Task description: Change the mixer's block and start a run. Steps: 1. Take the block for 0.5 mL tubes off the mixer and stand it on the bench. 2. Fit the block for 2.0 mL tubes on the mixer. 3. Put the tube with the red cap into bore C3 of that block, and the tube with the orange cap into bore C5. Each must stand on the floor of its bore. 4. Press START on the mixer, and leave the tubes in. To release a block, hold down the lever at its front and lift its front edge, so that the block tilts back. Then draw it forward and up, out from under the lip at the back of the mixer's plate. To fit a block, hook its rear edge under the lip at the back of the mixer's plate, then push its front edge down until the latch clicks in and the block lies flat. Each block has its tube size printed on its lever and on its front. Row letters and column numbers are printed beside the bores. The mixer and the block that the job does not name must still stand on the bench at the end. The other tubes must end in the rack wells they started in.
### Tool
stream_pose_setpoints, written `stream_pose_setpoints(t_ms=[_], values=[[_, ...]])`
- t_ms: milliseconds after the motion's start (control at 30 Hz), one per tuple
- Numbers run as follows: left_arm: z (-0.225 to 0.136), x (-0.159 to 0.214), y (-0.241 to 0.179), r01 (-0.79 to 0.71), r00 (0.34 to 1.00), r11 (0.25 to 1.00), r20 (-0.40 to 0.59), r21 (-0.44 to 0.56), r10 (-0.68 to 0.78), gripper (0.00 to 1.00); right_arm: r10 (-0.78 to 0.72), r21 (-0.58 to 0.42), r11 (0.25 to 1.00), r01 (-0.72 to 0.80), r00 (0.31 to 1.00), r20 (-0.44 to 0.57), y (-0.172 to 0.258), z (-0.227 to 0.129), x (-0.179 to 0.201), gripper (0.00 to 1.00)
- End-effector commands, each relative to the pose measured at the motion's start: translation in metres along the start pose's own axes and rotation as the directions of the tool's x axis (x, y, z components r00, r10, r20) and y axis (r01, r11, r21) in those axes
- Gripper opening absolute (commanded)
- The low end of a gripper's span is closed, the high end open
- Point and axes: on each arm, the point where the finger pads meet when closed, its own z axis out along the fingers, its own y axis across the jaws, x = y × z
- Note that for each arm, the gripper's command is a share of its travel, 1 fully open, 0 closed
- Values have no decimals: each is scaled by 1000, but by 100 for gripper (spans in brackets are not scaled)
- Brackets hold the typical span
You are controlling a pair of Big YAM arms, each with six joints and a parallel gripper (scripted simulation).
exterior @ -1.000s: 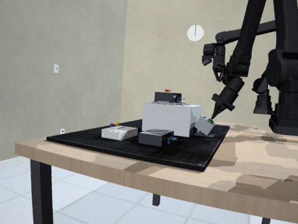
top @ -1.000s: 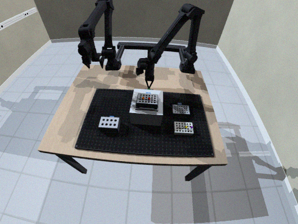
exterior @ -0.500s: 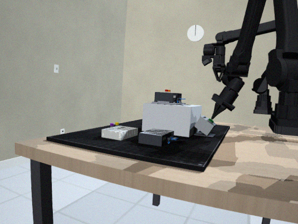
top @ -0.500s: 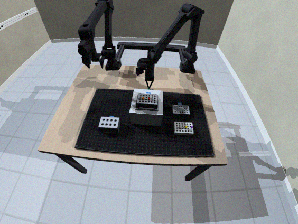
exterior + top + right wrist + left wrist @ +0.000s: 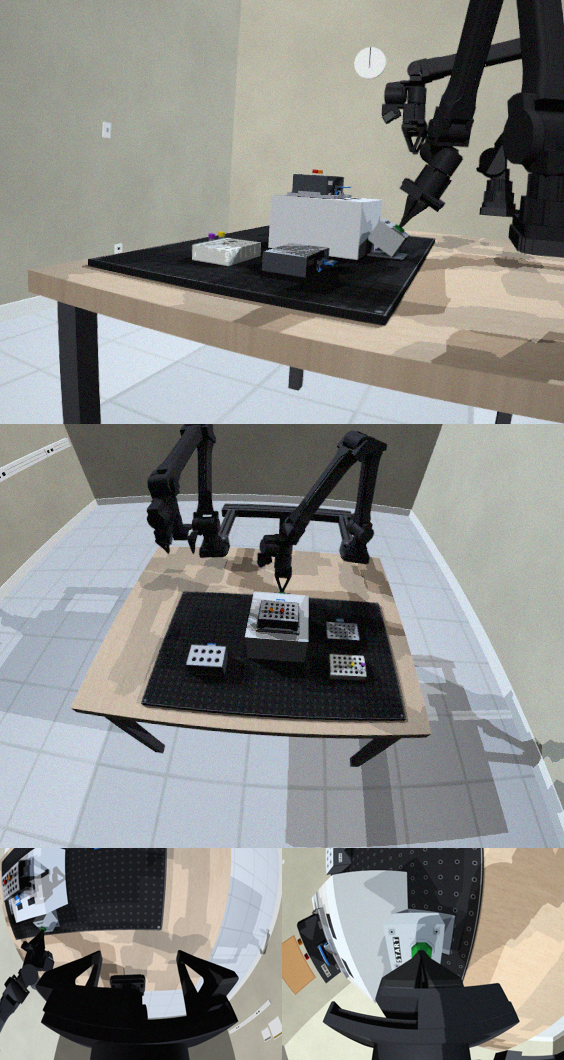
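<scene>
Top view: the block marked 2.0 mL is seated on the mixer, the red cap and orange cap held in its bores. The green START button is met by the left gripper, its fingers closed together on nothing; whether it is depressed cannot be told. A small-bored block and the rack are set to one side, the 5.0 mL block to the other. The right gripper is held wide apart.

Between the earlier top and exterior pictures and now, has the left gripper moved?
No, no shift shows: the closed black left gripper keeps its fingertips at the green START button.
</scene>
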Motion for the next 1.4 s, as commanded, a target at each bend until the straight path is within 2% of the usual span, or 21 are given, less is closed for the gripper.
stream_pose_setpoints(t_ms=[0,467,1367], values=[[6,-14,11,11,1000,1000,15,-8,-11,0,-16,0,1000,16,999,45,2,-16,-13,100],[12,-13,11,14,1000,1000,13,-7,-14,0,-19,-4,1000,19,1000,6,3,-1,0,100],[19,-14,15,27,1000,1000,11,-8,-27,0,-14,1,1000,14,997,72,0,-26,-20,100]])
